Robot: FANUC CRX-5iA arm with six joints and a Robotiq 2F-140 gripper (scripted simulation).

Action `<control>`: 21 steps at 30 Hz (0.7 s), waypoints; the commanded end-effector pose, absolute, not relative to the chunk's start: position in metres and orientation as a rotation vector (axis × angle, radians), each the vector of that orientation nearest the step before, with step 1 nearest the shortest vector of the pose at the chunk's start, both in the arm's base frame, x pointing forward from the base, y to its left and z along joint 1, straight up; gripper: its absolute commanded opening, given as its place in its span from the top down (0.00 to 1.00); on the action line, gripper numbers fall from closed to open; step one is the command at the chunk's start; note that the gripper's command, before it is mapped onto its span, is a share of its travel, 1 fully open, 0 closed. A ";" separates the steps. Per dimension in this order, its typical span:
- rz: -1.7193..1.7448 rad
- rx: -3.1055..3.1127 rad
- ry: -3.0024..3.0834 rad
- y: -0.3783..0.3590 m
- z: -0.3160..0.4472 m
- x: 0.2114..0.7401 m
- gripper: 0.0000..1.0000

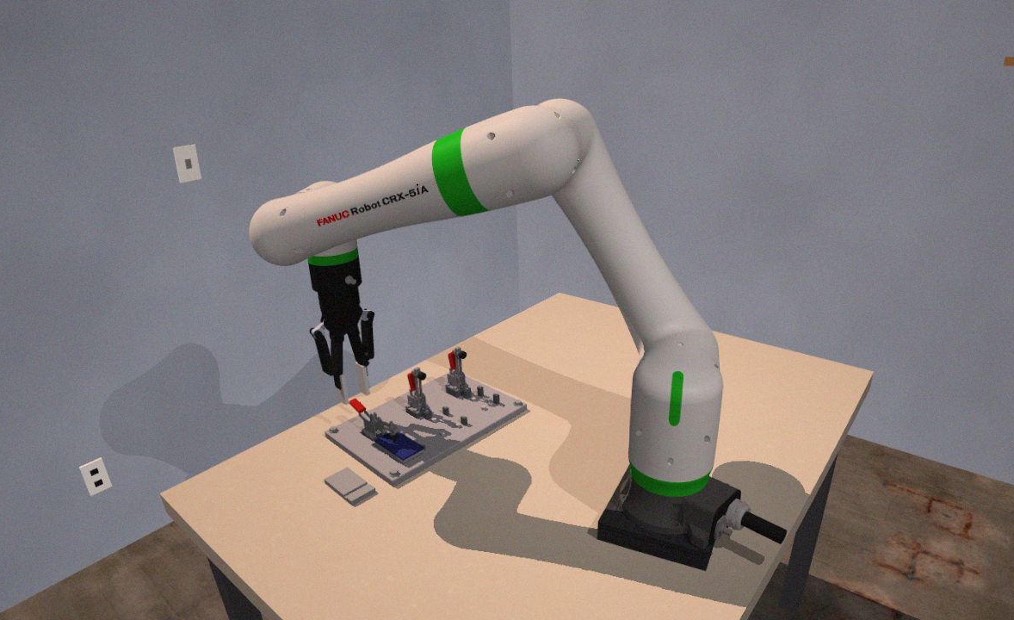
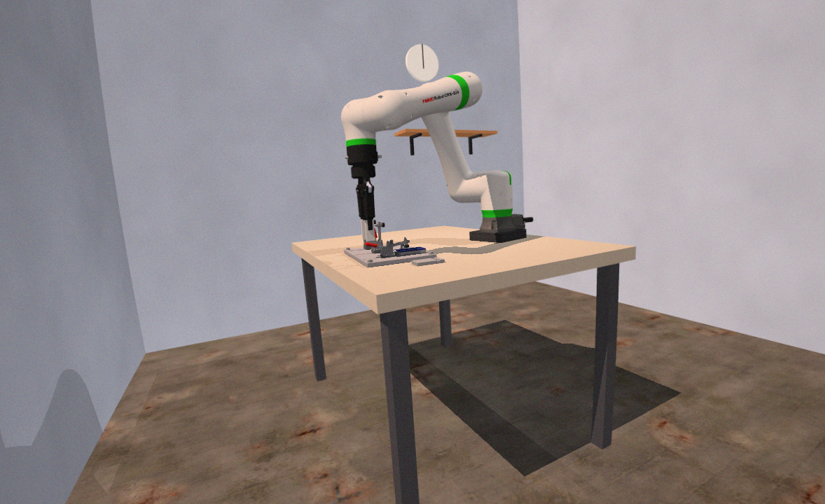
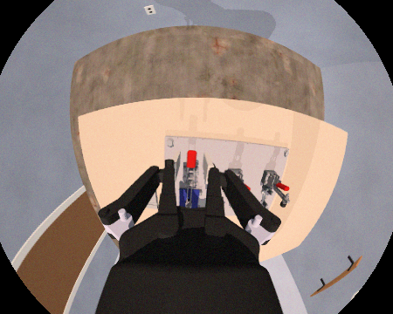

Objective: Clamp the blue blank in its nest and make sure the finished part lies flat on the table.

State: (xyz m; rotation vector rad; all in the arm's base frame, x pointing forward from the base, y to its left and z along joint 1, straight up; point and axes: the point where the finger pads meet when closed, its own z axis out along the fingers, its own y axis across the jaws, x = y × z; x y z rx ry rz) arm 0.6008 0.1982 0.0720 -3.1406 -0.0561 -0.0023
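Observation:
The blue blank (image 1: 401,445) (image 2: 410,250) (image 3: 195,197) lies in the nest at the near end of the fixture plate (image 1: 495,412) (image 3: 258,157). Its clamp's bar reaches over it; whether it is level or locked I cannot tell. The clamp's red handle (image 1: 357,406) (image 2: 371,244) (image 3: 191,159) leans low, away from the blank. My gripper (image 1: 355,394) (image 2: 368,243) is partly open and empty, its fingertips above the handle and to either side, with gaps. The finished part (image 1: 345,483) (image 2: 426,261), grey with a milled slot, lies flat on the table beside the plate.
Two other clamps stand with raised bars on the plate: the middle clamp (image 1: 417,394) (image 3: 237,173) and the far clamp (image 1: 456,376) (image 3: 270,180). Their nests hold no part. Small posts (image 1: 463,420) rise from the plate. The robot base (image 1: 664,509) stands across the table.

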 end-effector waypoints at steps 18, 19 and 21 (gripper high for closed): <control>-0.003 -3.140 -0.056 0.198 0.072 0.601 1.00; -0.003 -3.140 -0.056 0.198 0.072 0.601 1.00; -0.003 -3.140 -0.056 0.198 0.072 0.601 1.00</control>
